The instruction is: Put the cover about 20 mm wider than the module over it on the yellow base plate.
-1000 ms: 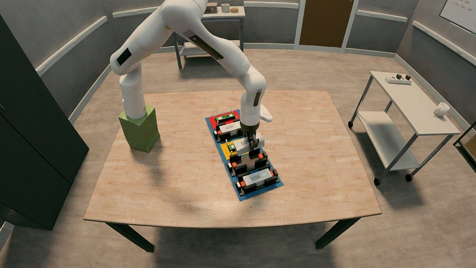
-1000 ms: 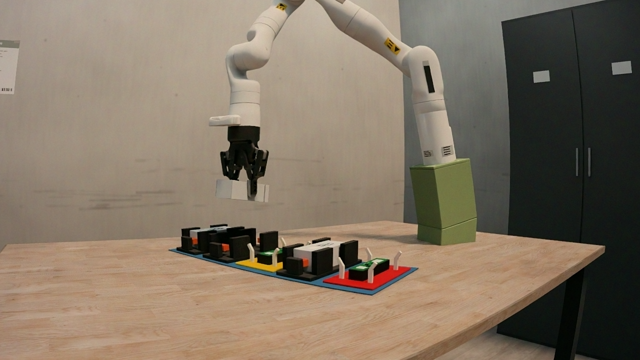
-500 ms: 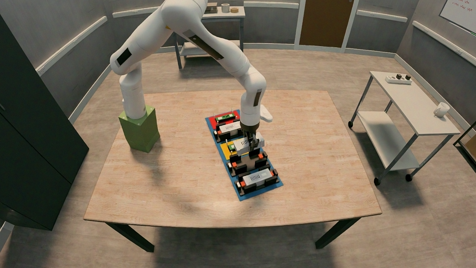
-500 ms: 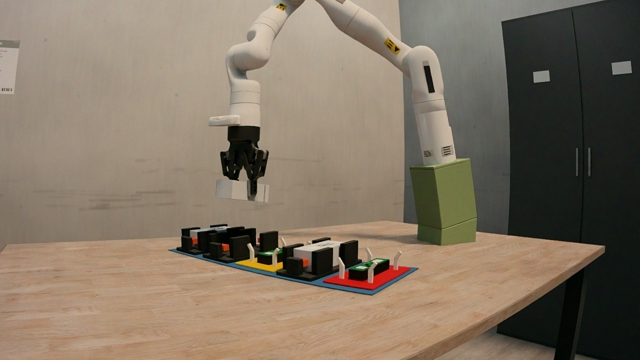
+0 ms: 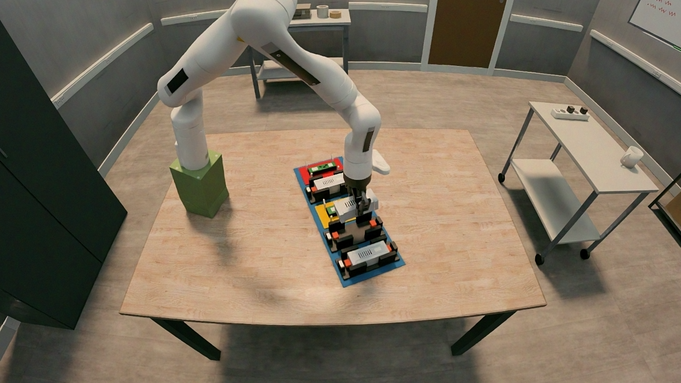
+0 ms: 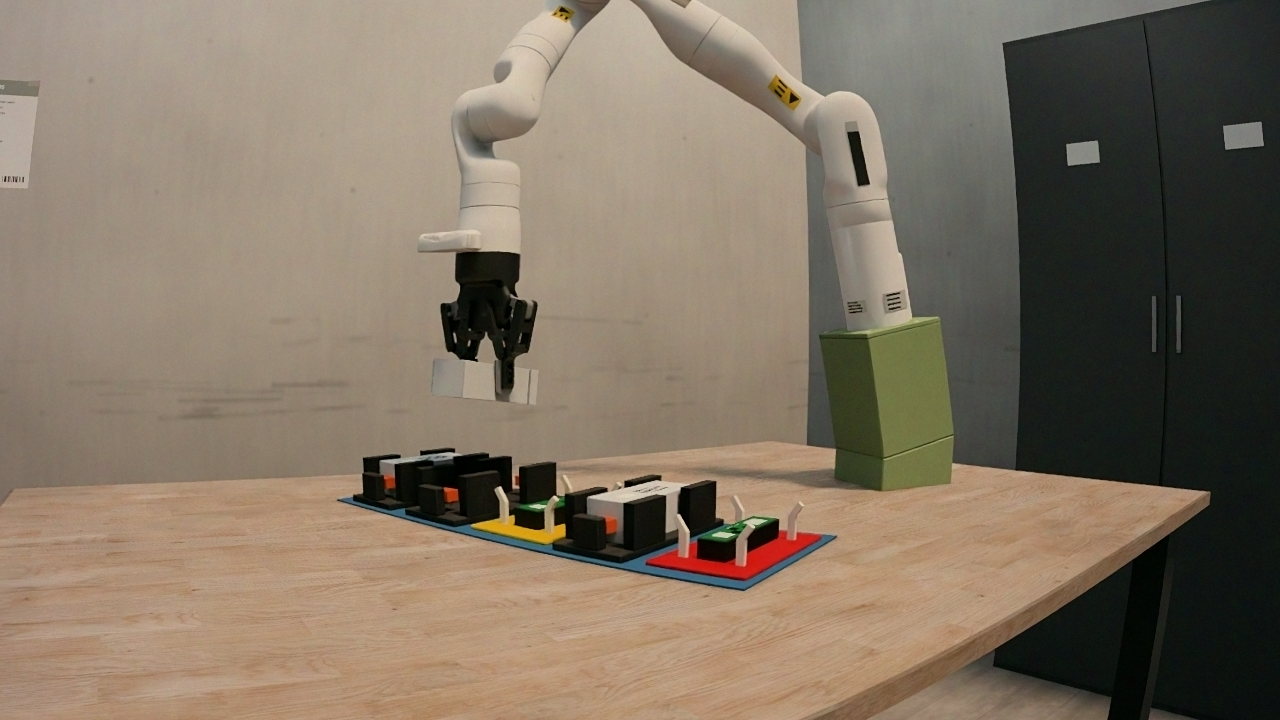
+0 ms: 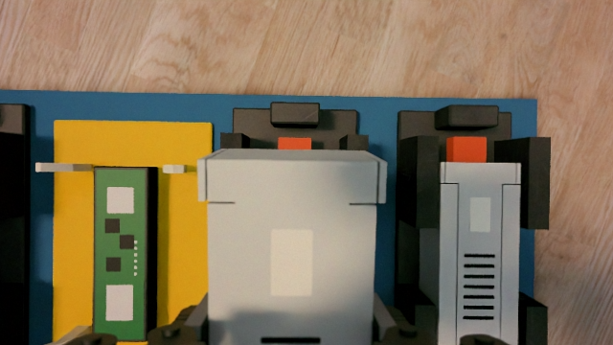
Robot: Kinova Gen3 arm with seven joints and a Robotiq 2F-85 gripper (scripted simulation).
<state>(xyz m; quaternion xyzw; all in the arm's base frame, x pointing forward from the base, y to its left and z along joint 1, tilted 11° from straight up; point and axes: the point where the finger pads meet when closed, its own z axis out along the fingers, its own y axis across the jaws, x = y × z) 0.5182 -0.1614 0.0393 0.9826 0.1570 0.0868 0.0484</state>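
My gripper (image 5: 360,202) (image 6: 490,368) (image 7: 291,317) is shut on a light grey cover (image 5: 352,205) (image 6: 481,380) (image 7: 292,216) and holds it level, high above the blue board (image 5: 351,281) (image 6: 617,563) (image 7: 144,105). In the wrist view the cover hangs over an empty black holder (image 5: 356,234) (image 7: 294,117). The yellow plate (image 5: 324,219) (image 6: 510,531) (image 7: 72,144) lies just left of it there. The green module (image 6: 537,508) (image 7: 121,249) sits on that plate between white posts (image 7: 62,167). Two other grey covers (image 5: 328,183) (image 5: 366,254) (image 6: 640,495) (image 7: 479,249) rest in their black holders.
A red plate (image 5: 324,163) (image 6: 760,557) with a second green module lies at the board's end nearest the arm's green pedestal (image 5: 199,183) (image 6: 886,394). The black holder blocks and white posts stand up from the board. A cart stands to the right of the table.
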